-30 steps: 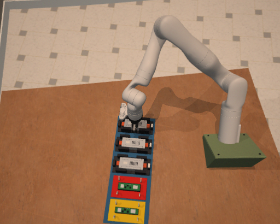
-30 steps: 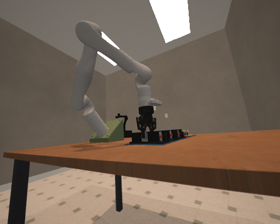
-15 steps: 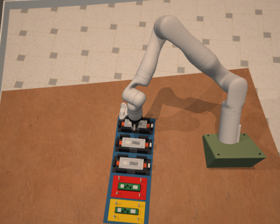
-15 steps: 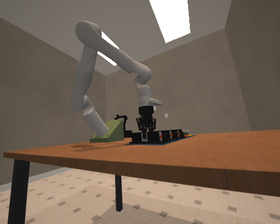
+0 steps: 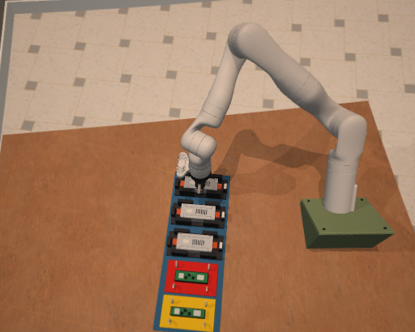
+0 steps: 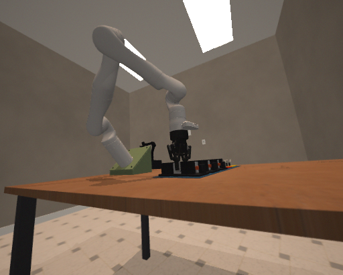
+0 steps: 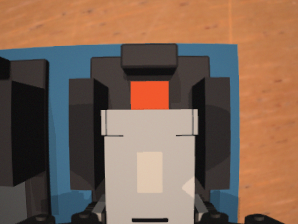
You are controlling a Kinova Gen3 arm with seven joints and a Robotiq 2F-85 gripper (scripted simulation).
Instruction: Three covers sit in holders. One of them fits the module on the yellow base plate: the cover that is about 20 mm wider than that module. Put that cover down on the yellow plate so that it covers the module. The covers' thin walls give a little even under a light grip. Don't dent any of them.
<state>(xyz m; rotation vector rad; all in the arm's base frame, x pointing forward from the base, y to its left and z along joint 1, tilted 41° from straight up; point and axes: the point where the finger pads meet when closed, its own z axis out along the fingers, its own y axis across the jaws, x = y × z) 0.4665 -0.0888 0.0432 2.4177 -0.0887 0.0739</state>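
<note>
I have the gripper [image 5: 198,187] closed partway on the cover [image 5: 211,185] in the holder [image 5: 224,187] at the far end of the blue mat [image 5: 164,279], the end opposite the yellow plate [image 5: 165,317]. The fingers pinch the cover across its short width near its middle, and the cover sits low in its black holder. Its long axis runs across the mat, at right angles to the mat's length, with orange tabs showing at both ends. In the wrist view the grey cover [image 7: 148,150] points straight at an orange tab [image 7: 149,95] and a black end block [image 7: 149,56] beyond it.

Two more covers lie in holders along the mat towards the yellow plate, one [image 5: 197,211] next to the gripped one, another [image 5: 195,241] after it, both with the same crosswise lie. Then comes a red plate [image 5: 172,265] with a green module [image 5: 191,277]. On the yellow plate itself the module [image 5: 187,312] also lies crosswise. The arm's green pedestal [image 5: 375,227] stands well apart from the mat.
</note>
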